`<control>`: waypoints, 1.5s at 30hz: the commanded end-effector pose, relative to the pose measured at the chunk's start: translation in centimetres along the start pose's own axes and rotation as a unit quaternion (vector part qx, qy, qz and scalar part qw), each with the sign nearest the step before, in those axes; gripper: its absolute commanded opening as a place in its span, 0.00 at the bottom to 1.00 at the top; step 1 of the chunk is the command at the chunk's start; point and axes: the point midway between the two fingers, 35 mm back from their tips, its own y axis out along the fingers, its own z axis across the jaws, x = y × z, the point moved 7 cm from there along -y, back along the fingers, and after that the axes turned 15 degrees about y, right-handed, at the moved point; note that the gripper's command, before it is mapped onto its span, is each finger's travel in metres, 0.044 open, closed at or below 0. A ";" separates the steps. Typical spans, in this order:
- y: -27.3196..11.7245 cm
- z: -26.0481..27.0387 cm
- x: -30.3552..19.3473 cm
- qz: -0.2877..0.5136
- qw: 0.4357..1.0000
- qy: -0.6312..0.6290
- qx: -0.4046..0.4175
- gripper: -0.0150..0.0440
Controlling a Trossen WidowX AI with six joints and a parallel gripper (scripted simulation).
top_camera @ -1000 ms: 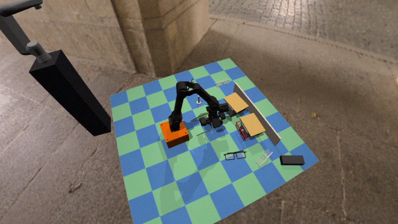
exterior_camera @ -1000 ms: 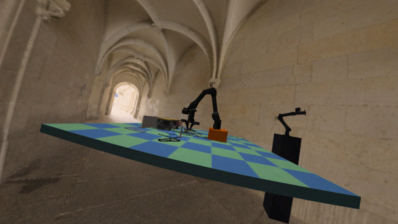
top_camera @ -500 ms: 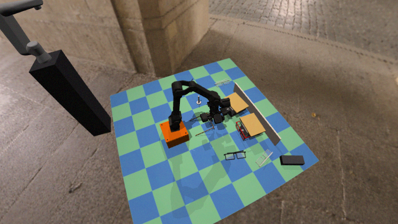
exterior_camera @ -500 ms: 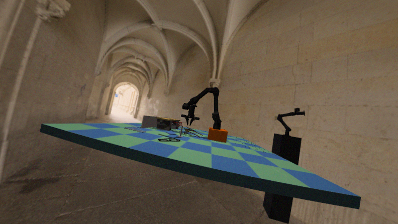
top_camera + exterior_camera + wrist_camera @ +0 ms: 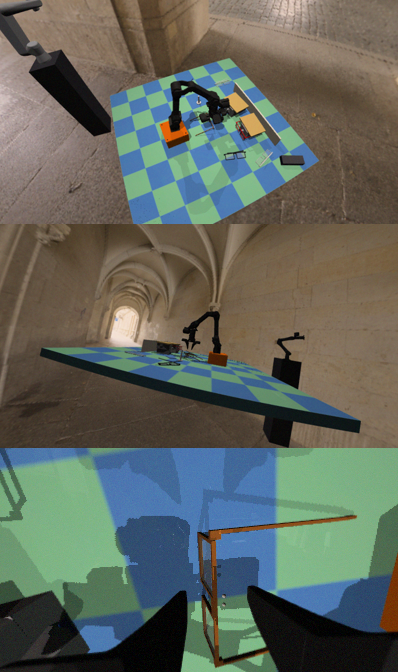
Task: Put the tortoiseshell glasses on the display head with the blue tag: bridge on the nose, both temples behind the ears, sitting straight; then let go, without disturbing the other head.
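Observation:
The orange-brown tortoiseshell glasses (image 5: 204, 131) (image 5: 214, 573) are off the heads, near the orange base, temples spread toward it. My gripper (image 5: 210, 119) (image 5: 189, 348) (image 5: 216, 594) is open over them. In the wrist view the front frame runs between the fingertips, with a gap on both sides. In the exterior view the tips are above the table, and the glasses are too small to judge their height. Two dark display heads sit under tan panels (image 5: 236, 102) (image 5: 252, 124). Red glasses (image 5: 241, 132) are at the nearer head. I cannot make out the blue tag.
A grey wall (image 5: 257, 114) (image 5: 148, 345) stands behind the heads. Black glasses (image 5: 234, 155), clear glasses (image 5: 264, 157) and a black box (image 5: 291, 160) lie at the near side. A peg on a white foot (image 5: 198, 100) and more clear glasses (image 5: 222, 82) are on the far side.

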 end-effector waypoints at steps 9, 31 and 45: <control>0.1 -0.4 0.1 0.002 1.000 0.003 -0.003 0.49; 3.5 -0.3 0.1 0.002 1.000 0.003 -0.003 0.49; 5.8 -0.4 0.1 0.002 1.000 0.003 -0.003 0.49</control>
